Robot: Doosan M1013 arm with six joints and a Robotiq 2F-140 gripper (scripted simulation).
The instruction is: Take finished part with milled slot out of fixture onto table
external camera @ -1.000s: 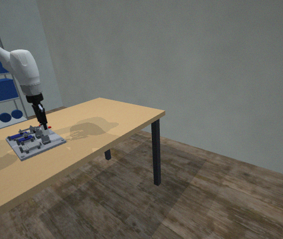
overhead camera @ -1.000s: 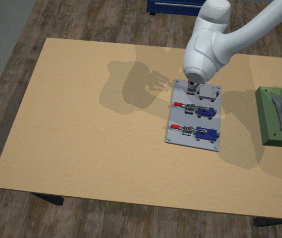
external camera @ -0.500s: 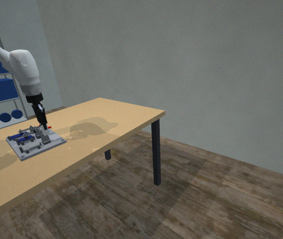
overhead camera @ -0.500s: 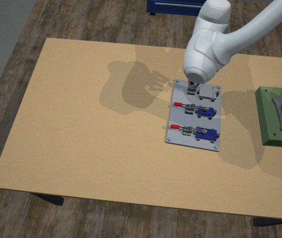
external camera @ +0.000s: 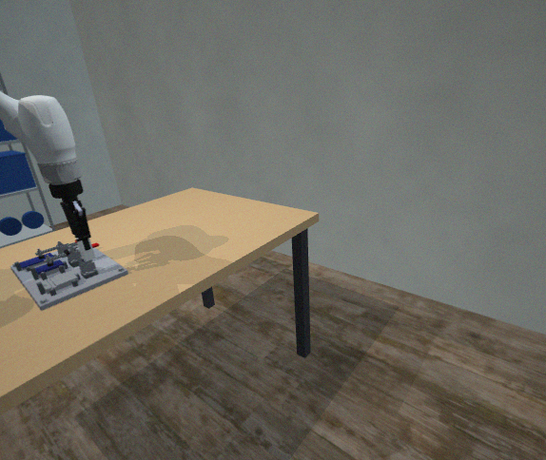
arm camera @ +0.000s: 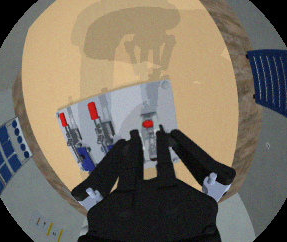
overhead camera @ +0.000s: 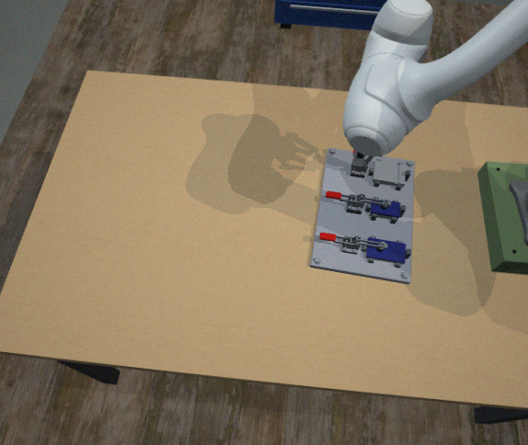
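Note:
The finished part (overhead camera: 389, 171) (external camera: 60, 281) is grey and sits in its nest at the fixture's end. Its slot is hard to make out. Its clamp (overhead camera: 359, 167) (external camera: 87, 268) has its arm raised off the part; its red handle (arm camera: 147, 123) stands up between my fingers. My gripper (external camera: 85, 245) (arm camera: 148, 123) is partly open around that handle, with small gaps beside it. The arm hides it in the top view. Two blue blanks (overhead camera: 384, 209) (overhead camera: 385, 252) lie in their nests, each with a clamp arm over it and its red handle (overhead camera: 333, 195) (overhead camera: 327, 236) lying low. Exact seating cannot be told.
The grey fixture plate (overhead camera: 334, 222) (arm camera: 122, 97) lies on the wooden table (overhead camera: 159, 287) (external camera: 185, 212). The clamp of the middle blank stands close beside my fingers. The green robot base block (overhead camera: 513, 217) is on the right in the top view. A blue cabinet (overhead camera: 331, 17) stands beyond the table.

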